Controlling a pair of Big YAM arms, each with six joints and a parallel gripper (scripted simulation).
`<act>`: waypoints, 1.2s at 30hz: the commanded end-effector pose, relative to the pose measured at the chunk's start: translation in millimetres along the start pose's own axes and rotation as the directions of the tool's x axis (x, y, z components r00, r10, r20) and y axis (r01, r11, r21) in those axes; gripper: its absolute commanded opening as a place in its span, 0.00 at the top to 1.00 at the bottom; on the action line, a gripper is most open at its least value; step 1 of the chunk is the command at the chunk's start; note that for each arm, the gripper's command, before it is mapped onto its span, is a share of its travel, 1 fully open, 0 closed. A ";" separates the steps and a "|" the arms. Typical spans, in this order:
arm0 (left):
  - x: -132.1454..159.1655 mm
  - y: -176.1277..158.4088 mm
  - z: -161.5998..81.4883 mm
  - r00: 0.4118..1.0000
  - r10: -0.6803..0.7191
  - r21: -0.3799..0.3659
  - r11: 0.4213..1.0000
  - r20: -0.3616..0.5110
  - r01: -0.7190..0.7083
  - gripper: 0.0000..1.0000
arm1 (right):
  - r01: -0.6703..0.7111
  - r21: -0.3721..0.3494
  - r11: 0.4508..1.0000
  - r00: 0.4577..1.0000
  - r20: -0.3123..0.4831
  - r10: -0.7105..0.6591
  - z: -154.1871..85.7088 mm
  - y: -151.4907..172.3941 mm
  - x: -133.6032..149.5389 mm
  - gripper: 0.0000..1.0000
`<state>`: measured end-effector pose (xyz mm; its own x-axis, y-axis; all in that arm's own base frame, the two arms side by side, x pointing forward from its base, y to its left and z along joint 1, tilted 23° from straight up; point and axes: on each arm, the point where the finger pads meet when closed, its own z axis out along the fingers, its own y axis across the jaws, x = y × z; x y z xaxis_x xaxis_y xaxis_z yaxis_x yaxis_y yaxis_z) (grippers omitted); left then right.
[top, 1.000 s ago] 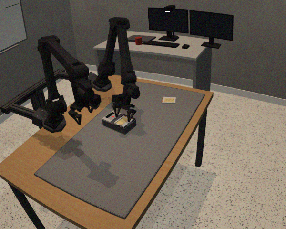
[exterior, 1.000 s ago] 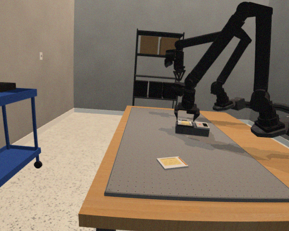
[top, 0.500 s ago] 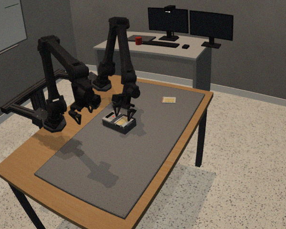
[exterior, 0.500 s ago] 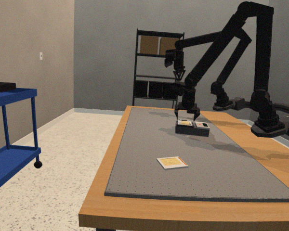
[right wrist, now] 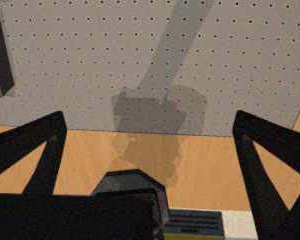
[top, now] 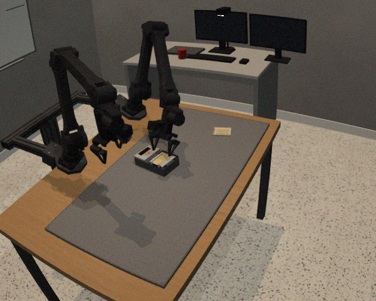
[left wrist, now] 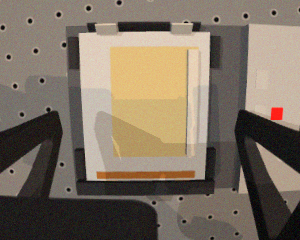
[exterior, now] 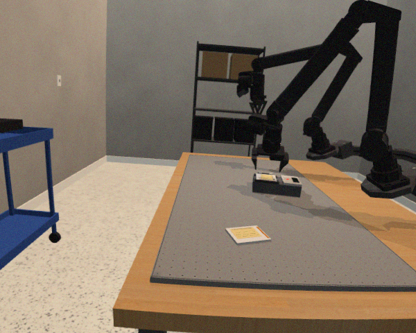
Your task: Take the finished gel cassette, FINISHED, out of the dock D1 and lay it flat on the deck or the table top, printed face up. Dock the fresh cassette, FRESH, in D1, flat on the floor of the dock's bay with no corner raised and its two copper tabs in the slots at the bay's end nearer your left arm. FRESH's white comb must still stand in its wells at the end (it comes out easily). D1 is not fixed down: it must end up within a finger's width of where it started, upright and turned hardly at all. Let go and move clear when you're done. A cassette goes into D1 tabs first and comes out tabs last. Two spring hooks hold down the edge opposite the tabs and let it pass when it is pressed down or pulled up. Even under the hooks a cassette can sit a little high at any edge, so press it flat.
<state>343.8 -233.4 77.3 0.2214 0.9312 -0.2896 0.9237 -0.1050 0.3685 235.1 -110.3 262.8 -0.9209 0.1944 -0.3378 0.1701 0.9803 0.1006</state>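
Note:
Dock D1 [top: 153, 157] stands on the grey mat and has a red light [left wrist: 276, 113] on its panel. In its bay lies a cassette [left wrist: 146, 105] with a yellow window and a white comb strip [left wrist: 193, 102]. Two hooks [left wrist: 106, 28] sit at its far edge, and an orange band [left wrist: 146, 175] runs along its near end. My left gripper [top: 162, 149] is open and hovers just above the dock, with one finger on each side [left wrist: 147, 120]. A second cassette [top: 221, 131] [exterior: 247, 233] lies flat on the mat, face up, far from both arms. My right gripper [top: 104, 150] is open and empty above the mat's edge [right wrist: 149, 117].
The mat [top: 162, 194] covers most of the wooden table, leaving a bare wood strip by the arm bases. A desk with monitors [top: 249, 31], a blue cart [exterior: 11, 186] and a shelf [exterior: 222, 100] stand away from the table.

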 end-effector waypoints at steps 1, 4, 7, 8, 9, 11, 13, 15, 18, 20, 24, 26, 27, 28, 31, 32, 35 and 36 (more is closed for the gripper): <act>1.9 7.2 -11.6 1.000 -0.001 -0.020 1.000 0.005 0.001 0.02 | -0.010 0.018 1.000 0.999 0.044 0.009 -24.5 -3.3 -18.2 0.00; 2.0 7.1 -16.9 1.000 -0.001 -0.020 1.000 0.005 0.001 0.02 | -0.010 0.018 1.000 0.999 0.044 0.009 -24.5 -3.3 -18.2 0.00; 2.1 6.9 -22.3 1.000 -0.001 -0.020 1.000 0.005 0.001 0.02 | -0.010 0.018 1.000 0.999 0.044 0.009 -24.5 -3.3 -18.2 0.00; 2.1 6.9 -24.0 1.000 -0.001 -0.020 1.000 0.005 0.001 0.02 | -0.010 0.018 1.000 0.999 0.044 0.009 -24.5 -3.3 -18.2 0.00; 2.1 6.9 -24.0 1.000 -0.001 -0.020 1.000 0.005 0.001 0.02 | -0.010 0.018 1.000 0.999 0.044 0.009 -24.5 -3.3 -18.2 0.00; 2.1 6.9 -24.0 1.000 -0.001 -0.020 1.000 0.005 0.001 0.02 | -0.010 0.018 1.000 0.999 0.044 0.009 -24.5 -3.3 -18.2 0.00; 2.1 6.9 -24.0 1.000 -0.001 -0.020 1.000 0.005 0.001 0.02 | -0.010 0.018 1.000 0.999 0.044 0.009 -24.5 -3.3 -18.2 0.00; 2.1 6.9 -24.0 1.000 -0.001 -0.020 1.000 0.005 0.001 0.02 | -0.010 0.018 1.000 0.999 0.044 0.009 -24.5 -3.3 -18.2 0.00; 2.0 7.2 -25.8 1.000 0.000 -0.026 1.000 0.007 0.000 0.02 | -0.010 0.018 1.000 0.999 0.044 0.009 -24.5 -3.3 -18.2 0.00; 1.6 7.7 -29.4 1.000 0.000 -0.026 1.000 0.007 0.000 0.02 | -0.010 0.018 1.000 0.999 0.044 0.009 -24.5 -3.3 -18.2 0.00; 1.0 8.9 -36.5 1.000 0.000 -0.026 1.000 0.007 0.000 0.02 | -0.010 0.018 1.000 0.999 0.044 0.009 -24.5 -3.3 -18.2 0.00; 0.6 9.5 -40.1 1.000 0.000 -0.026 1.000 0.007 0.000 0.02 | -0.010 0.018 1.000 0.999 0.044 0.009 -24.5 -3.3 -18.2 0.00; 0.6 9.5 -40.1 1.000 0.000 -0.026 1.000 0.007 0.000 0.02 | -0.010 0.018 1.000 0.999 0.044 0.009 -24.5 -3.3 -18.2 0.00; 0.6 9.5 -40.1 1.000 0.000 -0.026 1.000 0.007 0.000 0.02 | -0.010 0.018 1.000 0.999 0.044 0.009 -24.5 -3.3 -18.2 0.00; 0.6 9.5 -40.1 1.000 0.000 -0.026 1.000 0.007 0.000 0.02 | -0.010 0.018 1.000 0.999 0.044 0.009 -24.5 -3.3 -18.2 0.00; 0.6 9.5 -40.1 1.000 0.000 -0.026 1.000 0.007 0.000 0.02 | -0.010 0.018 1.000 0.999 0.044 0.009 -24.5 -3.3 -18.2 0.00; 0.6 9.5 -40.1 1.000 0.000 -0.026 1.000 0.007 0.000 0.02 | -0.010 0.018 1.000 0.999 0.044 0.009 -24.5 -3.3 -18.2 0.00; 4.4 10.9 -43.0 0.999 -0.032 -0.027 0.999 -0.001 0.032 0.02 | -0.010 0.018 1.000 0.999 0.044 0.009 -24.5 -3.3 -18.2 0.00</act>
<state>331.1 -220.6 100.0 0.2178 0.9328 -0.2872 0.9269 -0.1055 0.3603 235.1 -110.3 262.8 -0.9209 0.1944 -0.3378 0.1701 0.9803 0.1006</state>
